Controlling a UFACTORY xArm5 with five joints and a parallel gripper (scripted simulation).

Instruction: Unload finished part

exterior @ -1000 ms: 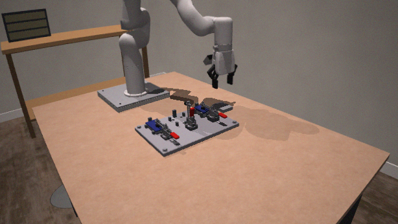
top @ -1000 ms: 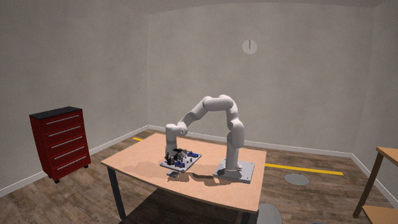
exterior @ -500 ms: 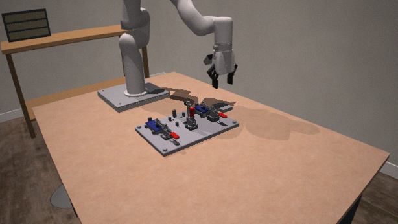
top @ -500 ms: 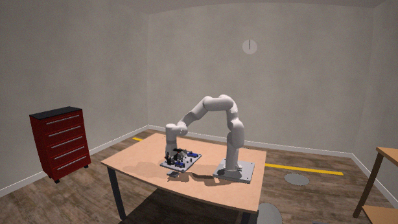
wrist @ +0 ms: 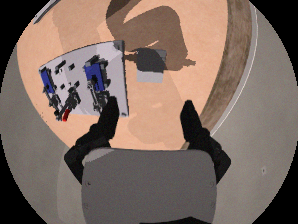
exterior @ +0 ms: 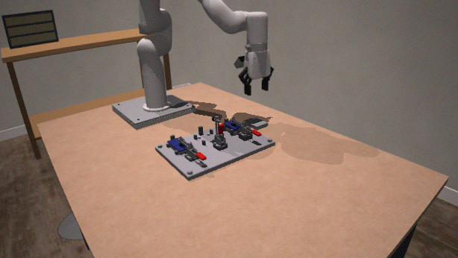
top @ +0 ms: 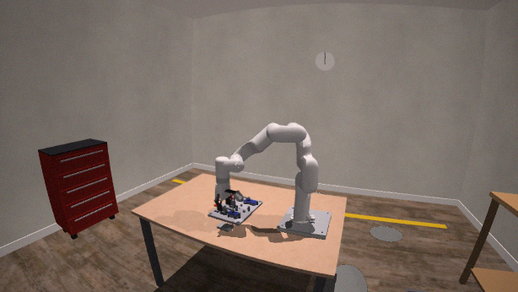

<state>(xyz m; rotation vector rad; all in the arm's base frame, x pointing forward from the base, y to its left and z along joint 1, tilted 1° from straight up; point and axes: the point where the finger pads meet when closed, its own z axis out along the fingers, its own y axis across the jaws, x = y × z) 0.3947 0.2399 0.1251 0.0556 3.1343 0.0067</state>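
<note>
From the top view, the arm arcs over from its base plate and points the gripper down over the far-left end of the fixture on the table. The slotted part is a small grey block lying on the table just off the fixture's near edge, apart from the gripper. A red drawer cabinet stands by the left wall and a clock hangs on the back wall.

The exterior view is much clearer. The gripper hangs well above the table, fingers spread wide with nothing between them. Below it sits the fixture with two blue blanks: the near blank and the far blank, each in its nest with a clamp across it and a red handle lying low. The middle clamp stands upright with its red grip up, and its nest looks vacated. The part lies flat on the table right behind the fixture's far end, partly in shadow. I can't tell from here whether the blanks sit dead flat on their pads.

In the wrist view, both black fingers splay out at the bottom, gap open. The fixture is off to the left, the part just beside its corner on the table.
</note>
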